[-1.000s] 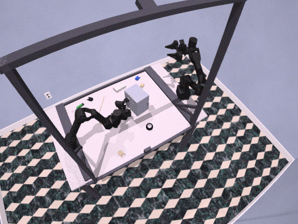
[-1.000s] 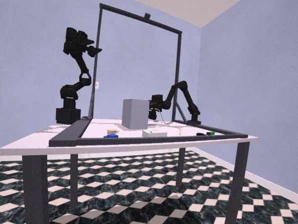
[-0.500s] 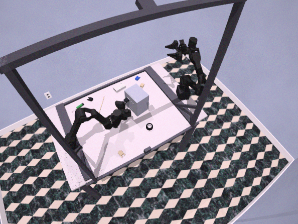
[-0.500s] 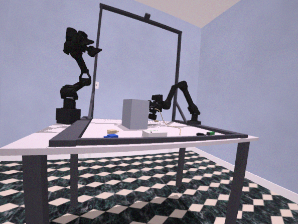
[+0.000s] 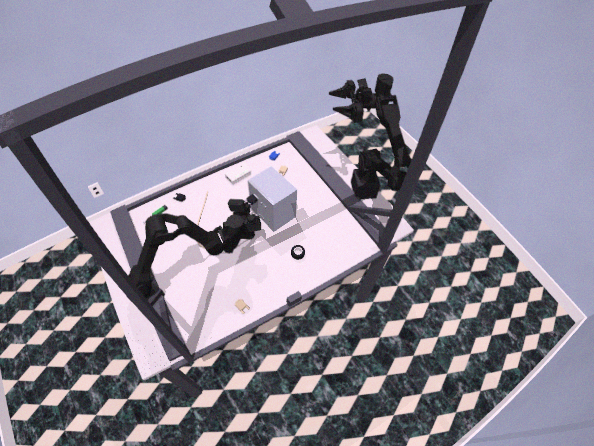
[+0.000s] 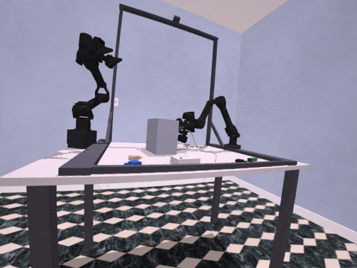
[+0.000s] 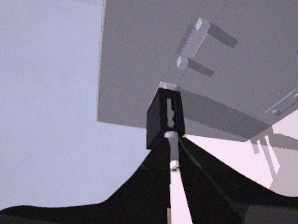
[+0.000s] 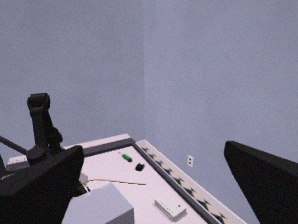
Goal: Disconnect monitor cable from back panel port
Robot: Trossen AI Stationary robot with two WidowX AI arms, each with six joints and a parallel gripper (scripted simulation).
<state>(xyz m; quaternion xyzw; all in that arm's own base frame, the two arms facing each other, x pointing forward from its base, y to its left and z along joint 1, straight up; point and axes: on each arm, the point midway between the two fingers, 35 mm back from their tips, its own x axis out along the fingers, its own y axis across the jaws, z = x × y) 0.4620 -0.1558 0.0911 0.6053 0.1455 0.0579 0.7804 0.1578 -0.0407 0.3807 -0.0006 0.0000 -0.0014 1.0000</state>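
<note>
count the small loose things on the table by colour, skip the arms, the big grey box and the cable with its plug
tan: 2, both small blocky pieces
blue: 1, a small blocky piece
green: 1, a stick-like piece
white: 1, a flat box
black: 2, a small lump and a ring
total: 7

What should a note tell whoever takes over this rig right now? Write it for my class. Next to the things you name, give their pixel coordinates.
Left gripper point(image 5: 255, 211) point(image 6: 180, 129) point(image 7: 172, 142): appears shut on a pale grey cylindrical thumbscrew point(image 7: 173, 150).
Right gripper point(image 5: 332, 101) point(image 6: 117, 54) point(image 8: 154, 146): open, raised away from the work.
Job's things: the black rectangular plug point(image 7: 156, 117) is at the port on the grey box-shaped monitor point(image 5: 272, 186) point(image 6: 162, 136) point(image 7: 135, 60) point(image 8: 102, 205); its thin tan cable point(image 6: 195, 142) point(image 8: 117, 181) trails to the table.
Done: no disconnection. Thumbscrew looseness can't be judged; the second is out of sight.
Left: finish both thumbscrews, keep the plug straight, pull it out, rest it clear.
</note>
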